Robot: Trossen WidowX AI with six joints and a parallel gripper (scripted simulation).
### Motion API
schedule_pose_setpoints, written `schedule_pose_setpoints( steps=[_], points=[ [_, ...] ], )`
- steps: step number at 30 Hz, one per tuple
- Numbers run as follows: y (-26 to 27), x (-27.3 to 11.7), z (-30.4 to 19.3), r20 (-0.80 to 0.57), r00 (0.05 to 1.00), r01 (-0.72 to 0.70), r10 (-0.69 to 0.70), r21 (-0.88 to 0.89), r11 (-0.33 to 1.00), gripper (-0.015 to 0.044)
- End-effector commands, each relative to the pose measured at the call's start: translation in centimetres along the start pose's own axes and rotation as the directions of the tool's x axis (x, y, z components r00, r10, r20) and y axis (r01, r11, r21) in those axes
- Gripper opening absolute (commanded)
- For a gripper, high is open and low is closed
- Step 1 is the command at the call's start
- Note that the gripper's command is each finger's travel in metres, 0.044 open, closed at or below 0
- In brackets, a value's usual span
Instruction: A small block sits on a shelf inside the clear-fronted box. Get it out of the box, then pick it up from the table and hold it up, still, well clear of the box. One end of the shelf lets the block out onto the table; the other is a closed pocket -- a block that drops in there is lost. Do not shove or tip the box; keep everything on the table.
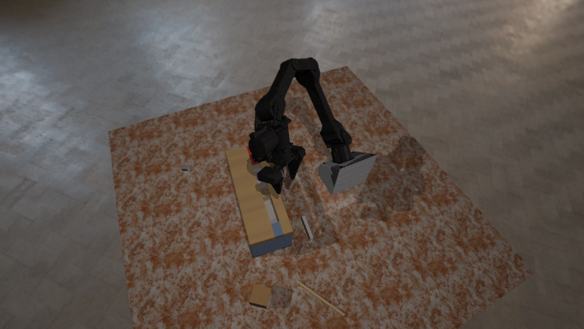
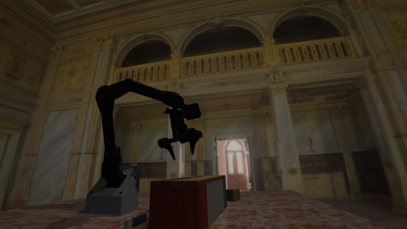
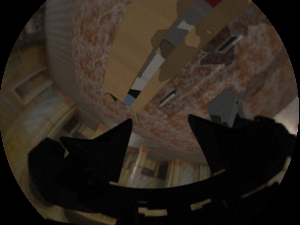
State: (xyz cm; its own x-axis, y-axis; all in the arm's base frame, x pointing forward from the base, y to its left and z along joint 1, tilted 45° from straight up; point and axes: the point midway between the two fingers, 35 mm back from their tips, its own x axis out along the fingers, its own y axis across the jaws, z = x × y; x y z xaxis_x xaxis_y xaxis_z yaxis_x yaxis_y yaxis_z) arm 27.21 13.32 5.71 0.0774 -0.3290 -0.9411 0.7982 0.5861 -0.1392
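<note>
The long box has a wooden top with a lengthwise slot, a red end and a blue end. A brownish patch in the slot, near its middle in the wrist view, may be the small block; shadow keeps me from telling. My gripper is open and empty. It hangs above the box's top, fingers pointing down, clear of it in the exterior view. The clear front and the shelf inside are not plainly visible.
A tan cube and a thin stick lie beyond the blue end. A pale bar and another bar lie on the arm-base side. A small grey piece lies on the opposite side.
</note>
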Motion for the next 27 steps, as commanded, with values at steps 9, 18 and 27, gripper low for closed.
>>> schedule_pose_setpoints(
  steps=[9, 18, 27],
  points=[
    [-6.8, 0.2, 9.5, 0.076, 0.995, 0.002, -0.070, 0.663, 0.749, 0.0400],
    [-6.9, 0.9, 9.7, 0.076, 0.995, 0.002, -0.070, 0.663, 0.749, 0.0400],
    [-7.1, 2.3, 10.0, 0.076, 0.995, 0.002, -0.069, 0.663, 0.749, 0.0400]
  ],
)
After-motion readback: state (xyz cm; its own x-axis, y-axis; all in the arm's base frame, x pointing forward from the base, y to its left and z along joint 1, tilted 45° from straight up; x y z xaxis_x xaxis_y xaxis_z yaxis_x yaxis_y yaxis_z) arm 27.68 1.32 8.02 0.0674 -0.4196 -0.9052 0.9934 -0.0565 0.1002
